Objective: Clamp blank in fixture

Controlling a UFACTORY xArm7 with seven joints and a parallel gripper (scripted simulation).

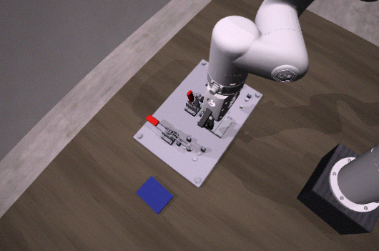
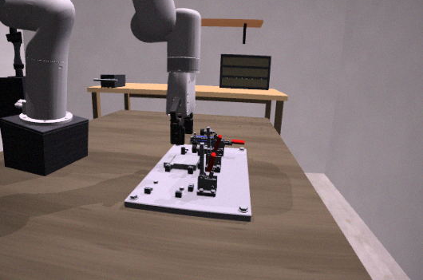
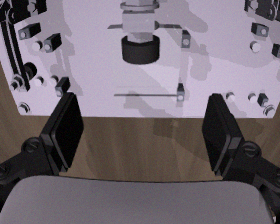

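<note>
The blue blank (image 1: pixel 154 194) lies flat on the table, off the fixture plate's (image 1: pixel 200 166) (image 2: pixel 229 186) (image 3: pixel 204 63) corner. The grey finished part (image 1: pixel 224 126) (image 2: pixel 181 160) lies in a nest on the plate, in front of the middle clamp. That clamp's red handle (image 1: pixel 189 95) (image 2: pixel 211 160) stands upright, and its black pad (image 3: pixel 139 50) shows in the wrist view. Another clamp's red handle (image 1: pixel 152 120) (image 2: pixel 238 141) lies low and flat. My gripper (image 1: pixel 208 124) (image 2: pixel 180 130) (image 3: pixel 142 110) is open and empty. It hangs a little above the plate, beside the finished part.
The arm's dark base block (image 1: pixel 332 199) (image 2: pixel 44 142) stands on the table to one side. A third clamp (image 2: pixel 217 142) stands on the plate. Small stop blocks and pads dot the plate. A bench (image 2: pixel 239 94) stands behind the table.
</note>
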